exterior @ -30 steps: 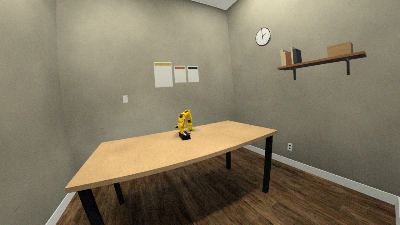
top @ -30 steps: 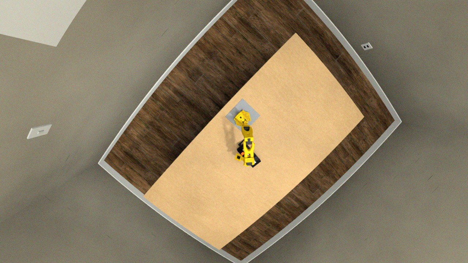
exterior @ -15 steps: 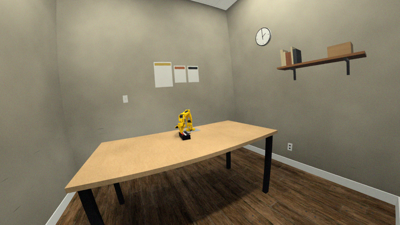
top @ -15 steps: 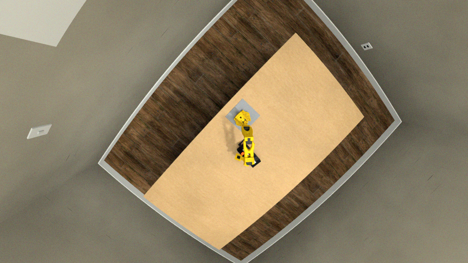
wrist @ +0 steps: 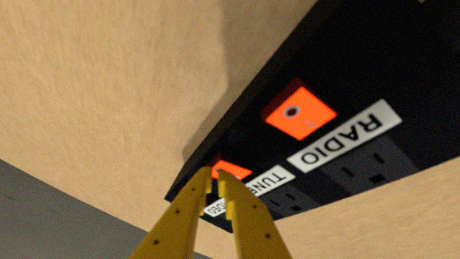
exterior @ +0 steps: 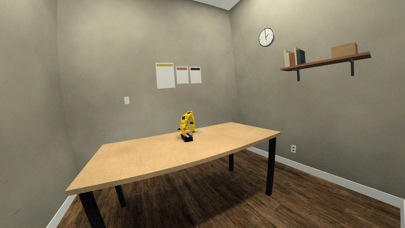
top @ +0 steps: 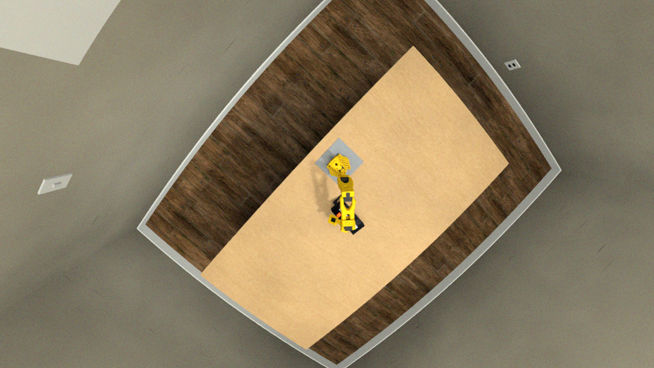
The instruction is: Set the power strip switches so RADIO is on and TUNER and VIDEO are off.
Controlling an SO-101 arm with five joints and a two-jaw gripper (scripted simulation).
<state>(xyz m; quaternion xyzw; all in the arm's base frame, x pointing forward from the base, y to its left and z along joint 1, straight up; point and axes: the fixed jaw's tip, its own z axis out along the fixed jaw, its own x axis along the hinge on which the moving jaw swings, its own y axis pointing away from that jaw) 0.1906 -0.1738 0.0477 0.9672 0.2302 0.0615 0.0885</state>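
The black power strip [wrist: 363, 54] [top: 358, 223] [exterior: 187, 138] lies face up on the table, its labels showing. The orange RADIO switch [wrist: 300, 112] glows beside its white RADIO label [wrist: 344, 135]. The orange TUNER switch [wrist: 231, 170] shows just past my fingertips, beside the TUNER label [wrist: 270, 180]. The VIDEO label [wrist: 215, 208] is partly hidden by my fingers, and the VIDEO switch is hidden. My yellow gripper [wrist: 214, 176] [top: 344, 214] [exterior: 185, 133] is shut and empty, its tips at the near end of the strip by the TUNER switch.
The arm's grey base plate [top: 333, 148] [wrist: 43, 216] lies on the wooden table [top: 411, 151] [exterior: 147, 155] behind the strip. A shelf, a clock and papers hang on the walls far off.
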